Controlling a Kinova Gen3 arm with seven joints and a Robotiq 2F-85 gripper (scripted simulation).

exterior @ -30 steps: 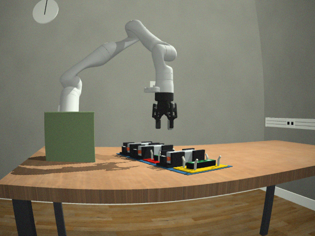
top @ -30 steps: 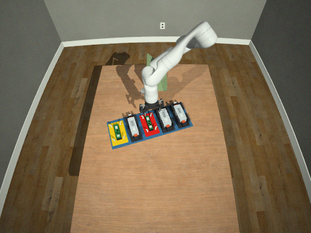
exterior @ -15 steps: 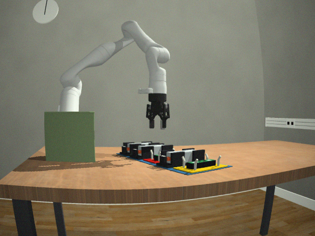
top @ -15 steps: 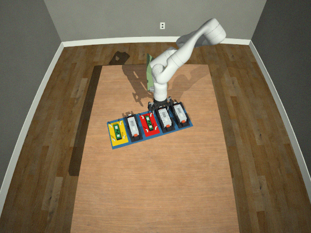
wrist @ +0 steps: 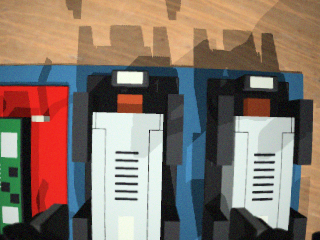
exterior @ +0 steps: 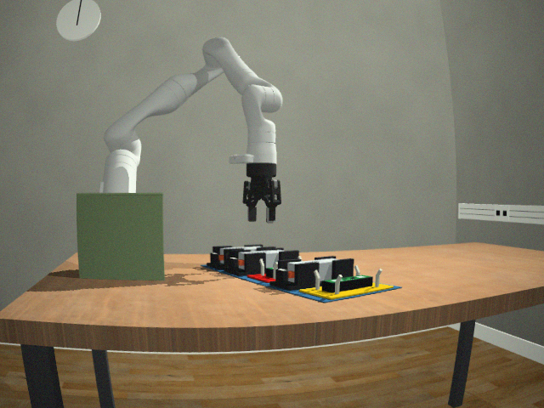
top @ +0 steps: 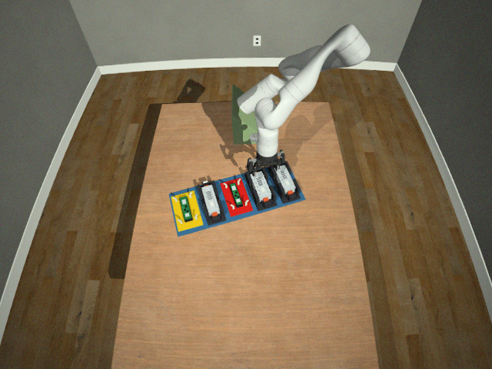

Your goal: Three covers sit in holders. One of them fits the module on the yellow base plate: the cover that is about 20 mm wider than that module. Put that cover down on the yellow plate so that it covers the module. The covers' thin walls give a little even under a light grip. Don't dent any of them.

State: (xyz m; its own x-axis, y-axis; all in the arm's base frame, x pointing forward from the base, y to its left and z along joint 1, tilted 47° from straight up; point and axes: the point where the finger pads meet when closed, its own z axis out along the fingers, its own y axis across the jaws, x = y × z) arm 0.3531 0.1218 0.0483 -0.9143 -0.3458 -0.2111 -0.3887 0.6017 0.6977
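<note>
Wooden table [top: 246, 277] carried a blue mat [top: 296, 197] at centre frame. I saw my gripper [exterior: 262, 213] hovering above the two right-hand covers [top: 260, 185] [top: 285, 181], fingers spread, empty; the yellow plate [top: 177, 206] lay far left.

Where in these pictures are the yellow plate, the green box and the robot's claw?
yellow plate [top: 177, 217]: top view, bare near corner.
green box [exterior: 119, 235]: exterior view, middle of its front face.
claw [exterior: 261, 217]: exterior view, midway between its open fingertips.
</note>
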